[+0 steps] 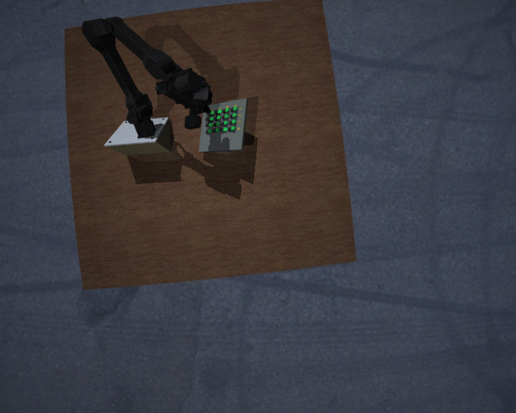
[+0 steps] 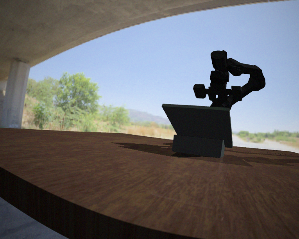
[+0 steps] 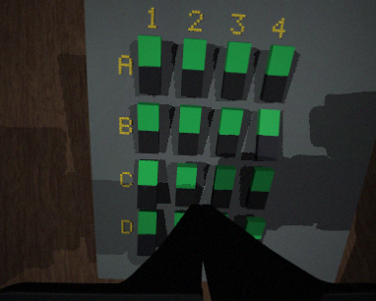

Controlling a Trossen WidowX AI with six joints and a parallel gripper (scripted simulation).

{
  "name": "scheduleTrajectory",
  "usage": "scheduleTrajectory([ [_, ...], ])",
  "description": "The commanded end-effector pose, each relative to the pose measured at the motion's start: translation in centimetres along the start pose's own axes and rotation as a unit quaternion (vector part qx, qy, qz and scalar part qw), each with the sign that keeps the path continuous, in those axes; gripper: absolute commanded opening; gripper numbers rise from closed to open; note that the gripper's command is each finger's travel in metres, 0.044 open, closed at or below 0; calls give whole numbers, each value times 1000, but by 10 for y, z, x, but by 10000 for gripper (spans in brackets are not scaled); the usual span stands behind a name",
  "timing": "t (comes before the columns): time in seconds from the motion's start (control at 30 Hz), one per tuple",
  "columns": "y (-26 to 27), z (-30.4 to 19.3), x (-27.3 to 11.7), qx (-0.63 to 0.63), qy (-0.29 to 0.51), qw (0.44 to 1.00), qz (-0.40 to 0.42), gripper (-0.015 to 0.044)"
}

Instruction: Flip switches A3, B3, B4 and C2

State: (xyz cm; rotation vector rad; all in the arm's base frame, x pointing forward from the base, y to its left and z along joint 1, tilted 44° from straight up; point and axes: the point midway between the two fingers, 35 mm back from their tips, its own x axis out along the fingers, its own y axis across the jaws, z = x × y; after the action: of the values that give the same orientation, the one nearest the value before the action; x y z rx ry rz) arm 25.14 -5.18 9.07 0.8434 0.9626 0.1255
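While the end effector [image 1: 207, 109] [image 2: 222, 104] [image 3: 200, 213] hangs shut by the panel [image 1: 235, 143] [image 2: 201, 120] [image 3: 110, 30], a neighbouring switch could take the press

In the top view, the panel stands on the bench [image 1: 204, 231] [image 2: 92, 167] [image 3: 31, 197], right of the arm's base [image 1: 131, 135]. The end effector is over its left part, around the nearer rows; a low sideways sweep could brush unlisted switches there.

From the exterior, only the panel's back shows, tilted on its stand [image 2: 198, 146]. The fingertips are hidden, so contact cannot be told; a press that ignores the slope might slide off a rocker.

In the wrist view, the fingers are together with nothing between them, their tip between C2 [image 1: 218, 117] [image 3: 186, 176] and D2. Overshooting C2 toward the near side could strike D2, partly covered by the fingers. B4 [image 1: 224, 129] [image 3: 269, 123] tilts unlike A3 [image 1: 233, 121] [image 3: 238, 58] and B3 [image 1: 226, 122] [image 3: 230, 118], and looks already flipped; pressing it again at its raised end would undo that. A3 and B3 seem still to need flipping. Shadow over C3 and C4 makes their tilt harder to judge.
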Motion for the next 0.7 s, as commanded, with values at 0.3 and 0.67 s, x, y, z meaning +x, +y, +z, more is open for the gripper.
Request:
scheduleTrajectory([
  [0.3, 5, -6, 36, 7, 12, 1000, -2, 0],
  [0.67, 5, -6, 52, 6, 12, 1000, -1, 0],
])
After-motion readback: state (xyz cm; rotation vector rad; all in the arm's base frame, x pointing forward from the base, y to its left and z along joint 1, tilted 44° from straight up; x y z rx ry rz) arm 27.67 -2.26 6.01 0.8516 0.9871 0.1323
